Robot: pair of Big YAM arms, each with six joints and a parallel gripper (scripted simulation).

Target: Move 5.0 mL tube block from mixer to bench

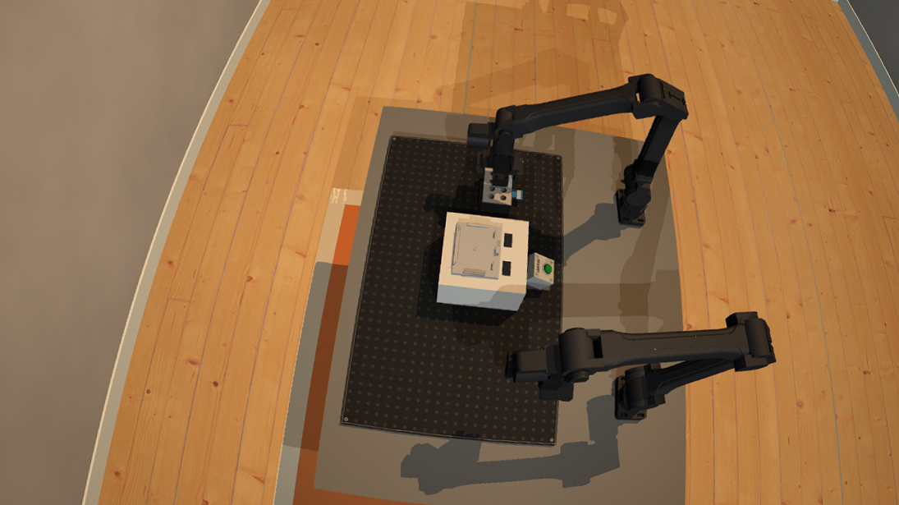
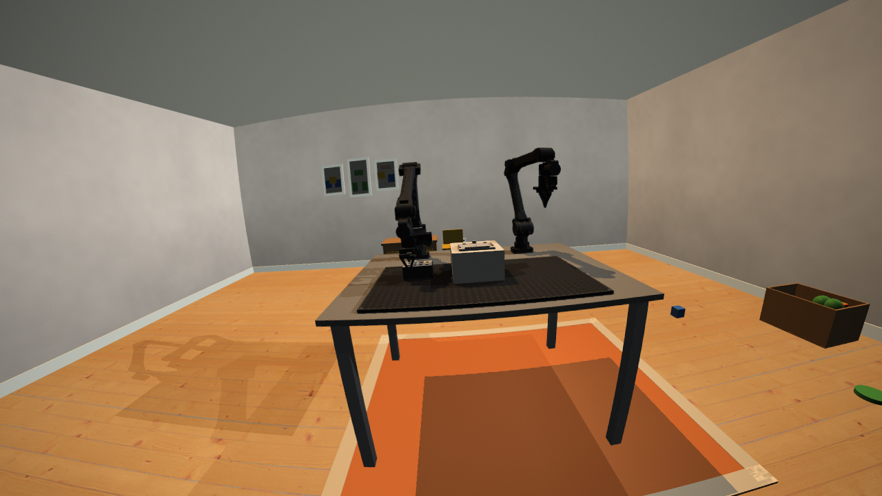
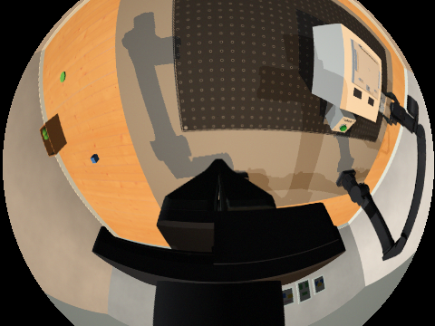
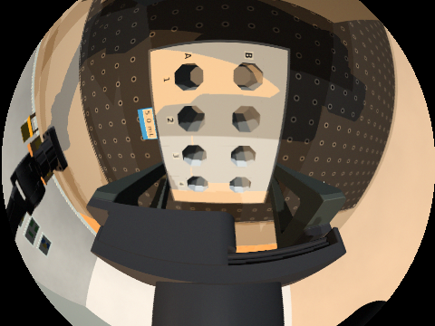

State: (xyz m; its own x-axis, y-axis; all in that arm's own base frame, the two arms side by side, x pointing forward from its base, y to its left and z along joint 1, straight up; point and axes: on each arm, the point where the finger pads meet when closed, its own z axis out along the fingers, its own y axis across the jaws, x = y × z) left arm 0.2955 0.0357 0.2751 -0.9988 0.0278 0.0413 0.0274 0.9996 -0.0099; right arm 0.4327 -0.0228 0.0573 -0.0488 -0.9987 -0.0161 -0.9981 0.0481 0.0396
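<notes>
- Right gripper [image 1: 499,176] [image 2: 415,259] [image 4: 219,177], wide around the block [image 1: 496,202] [image 2: 417,271] [image 4: 217,115]: uneven release could tip it (if unsettled).
- Sideways drift could bump the mixer [image 1: 478,296] [image 2: 477,265] [image 3: 328,63] near those fingers.
- Left gripper [image 1: 556,391] [image 2: 545,205] [image 3: 219,161]: narrow, empty.

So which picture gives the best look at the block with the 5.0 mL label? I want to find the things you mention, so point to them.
The right wrist view: the block [image 1: 497,198] [image 2: 417,270] [image 4: 220,131] shows all eight holes there. The top view shows it partly covered, the exterior view small; the left wrist view barely shows it.
</notes>
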